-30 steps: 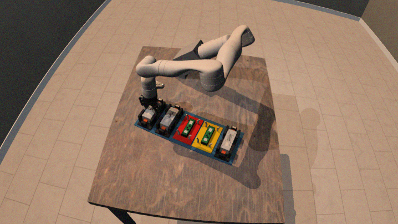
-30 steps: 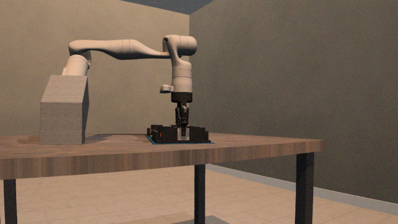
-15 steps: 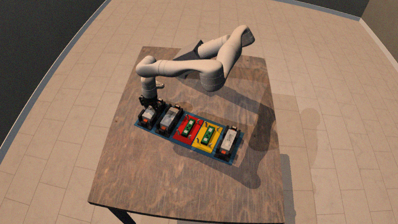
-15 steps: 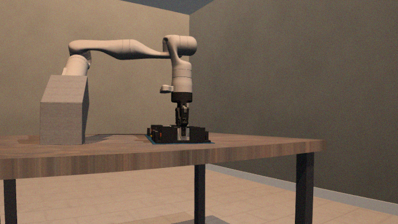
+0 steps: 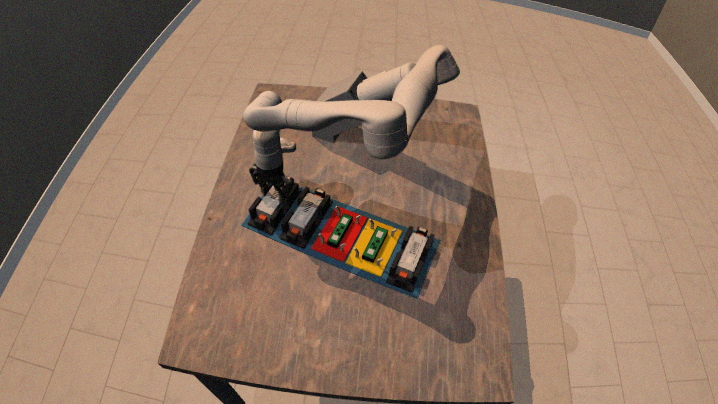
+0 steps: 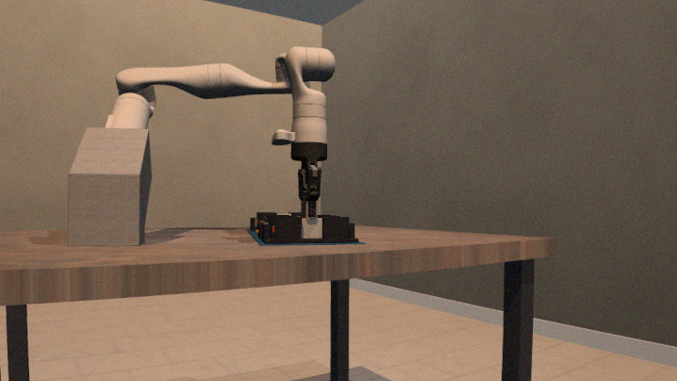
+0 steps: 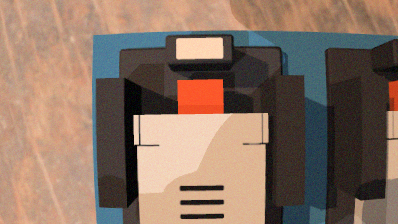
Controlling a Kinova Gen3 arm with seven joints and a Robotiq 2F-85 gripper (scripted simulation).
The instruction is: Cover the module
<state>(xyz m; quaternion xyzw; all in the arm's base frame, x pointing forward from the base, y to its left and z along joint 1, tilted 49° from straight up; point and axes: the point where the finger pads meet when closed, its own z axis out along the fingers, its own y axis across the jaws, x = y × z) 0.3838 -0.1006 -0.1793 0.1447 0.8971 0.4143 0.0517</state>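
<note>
The far-left light cover (image 5: 264,211) (image 6: 311,229) (image 7: 200,162) sits low in its black holder (image 7: 111,150). My gripper (image 5: 274,194) (image 6: 310,217) is shut on this cover, fingertips at its top edge. The fingers are outside the wrist view, where the cover's sides step slightly inward behind the front corners. A second, greyer cover (image 5: 302,216) (image 7: 393,122) sits in the neighbouring holder. A third cover (image 5: 412,251) sits in the far-right holder. The yellow plate (image 5: 369,266) carries an uncovered green module (image 5: 375,244). Exact cover widths cannot be told.
The red plate (image 5: 321,246) with another green module (image 5: 340,230) lies between the second holder and the yellow plate. Small upright posts stand around both modules. All stand on a blue base (image 5: 262,234) (image 7: 312,55) on the wooden table (image 5: 281,311) (image 6: 425,248).
</note>
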